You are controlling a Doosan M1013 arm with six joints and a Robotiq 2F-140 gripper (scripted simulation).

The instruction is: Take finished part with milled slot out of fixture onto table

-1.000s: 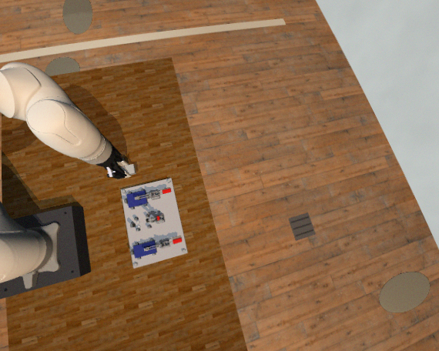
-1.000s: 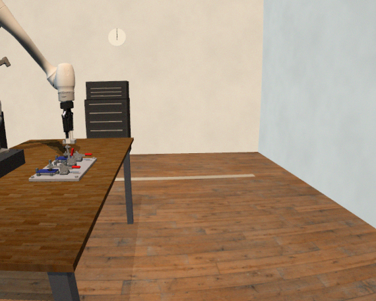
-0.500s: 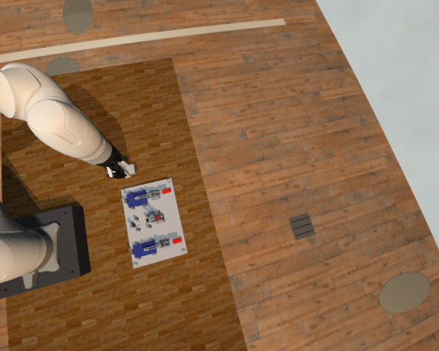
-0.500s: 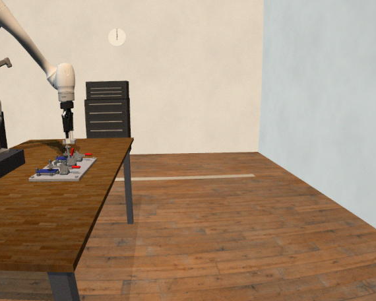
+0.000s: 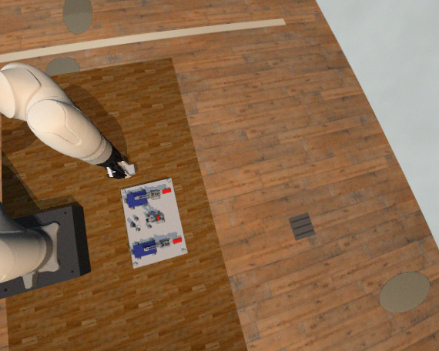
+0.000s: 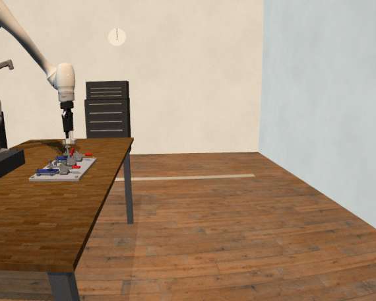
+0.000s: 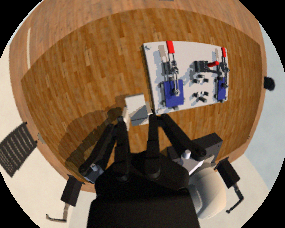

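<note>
Just beside the fixture plate (image 5: 176, 215), the gripper (image 5: 125, 169) clamps the pale finished part (image 5: 131, 167) over the table (image 5: 147, 115).

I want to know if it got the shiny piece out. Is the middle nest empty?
Empty. The middle nest shows only bare pads; its clamp stands open. The gripper holds the pale part beyond the plate.

Cream-white arm (image 5: 58, 119) with bulbous rounded joints, black wrist collar, black gripper (image 6: 67, 133), seemingly dark grey base block (image 5: 79, 240).
</note>
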